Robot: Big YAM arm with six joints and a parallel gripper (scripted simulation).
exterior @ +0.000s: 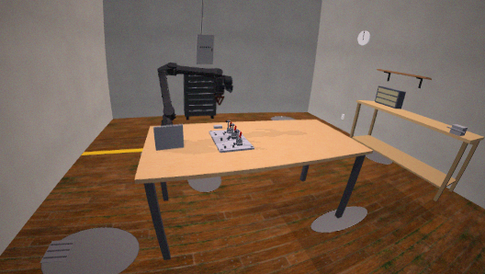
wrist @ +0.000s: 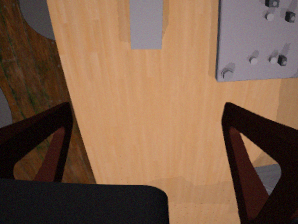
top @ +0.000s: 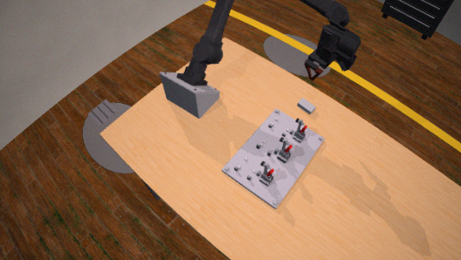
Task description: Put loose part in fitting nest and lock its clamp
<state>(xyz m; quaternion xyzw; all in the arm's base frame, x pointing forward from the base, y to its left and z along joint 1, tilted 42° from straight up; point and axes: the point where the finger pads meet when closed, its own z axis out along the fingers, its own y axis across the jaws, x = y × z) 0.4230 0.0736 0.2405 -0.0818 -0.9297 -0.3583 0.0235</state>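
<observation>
Arm (top: 209, 50) (exterior: 166, 94): upright from its wedge-shaped mount (top: 180, 92) (exterior: 168, 137), bent at a high elbow, forearm carried out roughly level, wrist turned down. The claw (top: 313, 74) (exterior: 219, 99) (wrist: 147, 111) is held high, out by the tabletop's far edge; its fingers are spread wide apart, nothing clamped between them.

Loose part: a grey block (top: 306, 106) (exterior: 218, 127) (wrist: 146, 25), laid flat on the tabletop (top: 175, 148) (exterior: 294, 149) (wrist: 145, 130), just beside the fixture plate (top: 244, 161) (exterior: 220, 143) (wrist: 240, 45) and apart from it. In the wrist view it is cut off by the upper border. Three red-handled clamps (top: 285, 153) (exterior: 234, 134) are lined up on the plate; pad layouts too small to tell.
</observation>
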